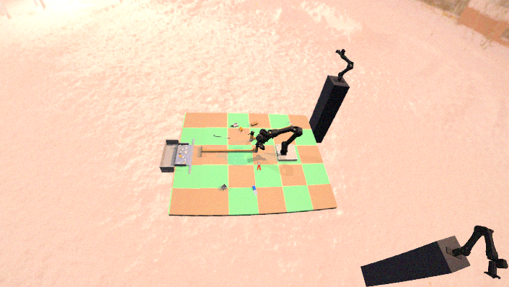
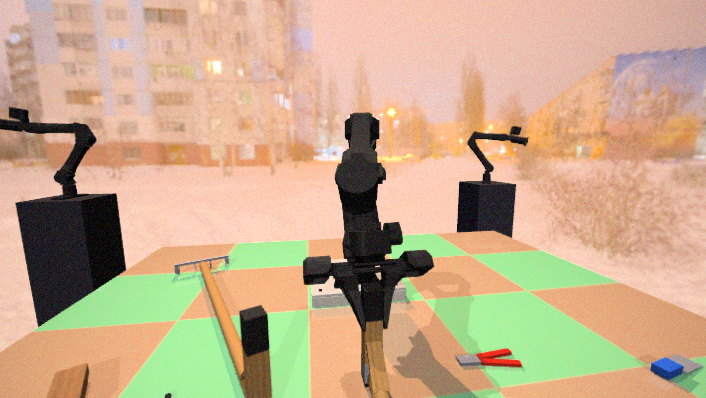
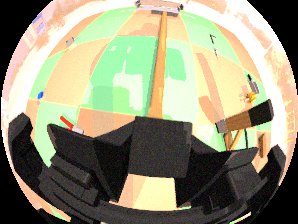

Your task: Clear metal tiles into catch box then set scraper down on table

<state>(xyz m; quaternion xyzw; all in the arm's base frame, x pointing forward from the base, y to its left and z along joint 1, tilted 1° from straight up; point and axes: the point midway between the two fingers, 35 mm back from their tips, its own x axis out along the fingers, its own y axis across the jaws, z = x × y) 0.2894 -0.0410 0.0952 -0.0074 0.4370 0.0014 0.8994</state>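
While the arm reaches out over the checkered surface [image 1: 202,202], this is how things stand:

Gripper: the gripper [image 2: 372,320] is clamped tight on the near end of the scraper's wooden handle, pinched narrow around it, from above. Gripping the end gives the arm its longest reach.

Scraper: the scraper [image 1: 223,150] lies out straight from the gripper toward the plate, its crossbar head [image 1: 200,151] resting on the surface just short of the plate. From the wrist view the handle [image 3: 160,56] runs dead ahead, so any push goes straight at the box.

Plate: the plate [image 1: 189,159] sits at the surface's far edge, its thin upright guard showing. I see no tiles on the strip I can make out, though it is small.

Tiles: pale tiles [image 1: 182,153] are heaped in the box, which suggests the sweeping is done or nearly so.

Box: the box [image 1: 166,156] butts against the plate's far end, placed to catch what slides off.

Clutter: red pliers [image 2: 492,358] and a rake [image 2: 220,305] lie apart from the sweep line.

Next, I'd guess: lay the scraper flat and release it.
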